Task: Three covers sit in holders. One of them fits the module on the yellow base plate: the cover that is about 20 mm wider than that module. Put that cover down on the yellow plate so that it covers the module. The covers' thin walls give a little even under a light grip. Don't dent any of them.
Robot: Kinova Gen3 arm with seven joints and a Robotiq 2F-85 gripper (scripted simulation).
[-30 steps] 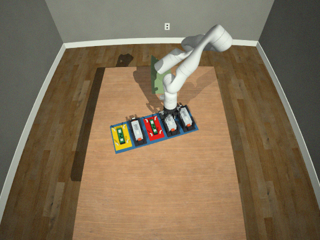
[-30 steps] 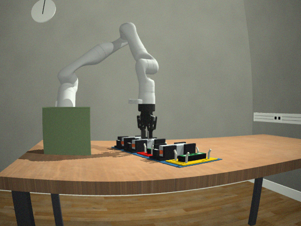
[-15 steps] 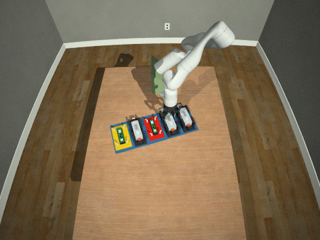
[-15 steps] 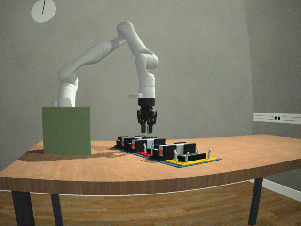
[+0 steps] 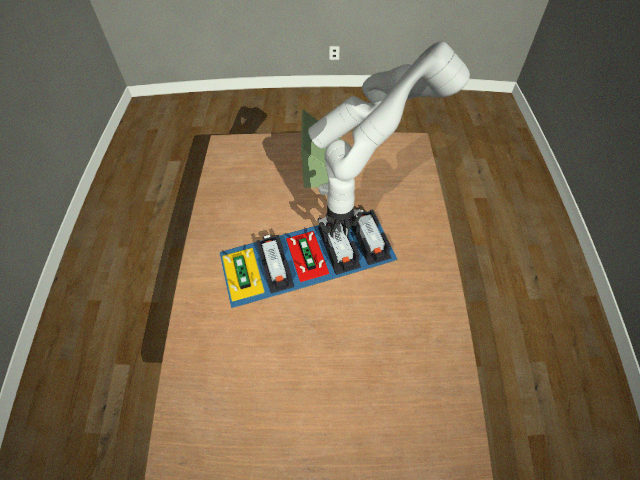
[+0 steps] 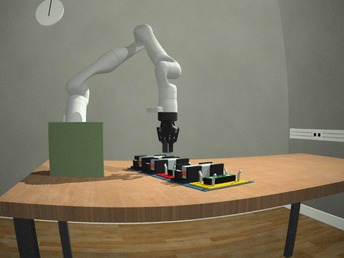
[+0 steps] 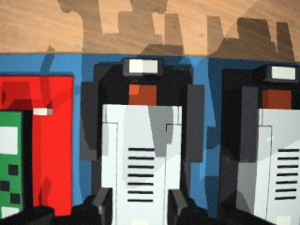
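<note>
Three white covers sit in black holders on a blue mat: one (image 5: pixel 275 259) beside the yellow plate (image 5: pixel 241 272), a middle one (image 5: pixel 338 246) and a right one (image 5: pixel 373 236). The yellow plate carries a green module (image 5: pixel 241 270) and also shows in the side view (image 6: pixel 219 183). My gripper (image 6: pixel 167 150) hangs a little above the middle cover (image 7: pixel 141 164), which rests in its holder. The fingers are drawn in to a narrow gap, with nothing between them. The right cover (image 7: pixel 281 164) lies just beside it.
A red plate (image 5: pixel 307 253) with another green module lies between the left and middle holders. A green box (image 6: pixel 76 149) stands at the arm's base, behind the mat. White pegs stick up around both plates.
</note>
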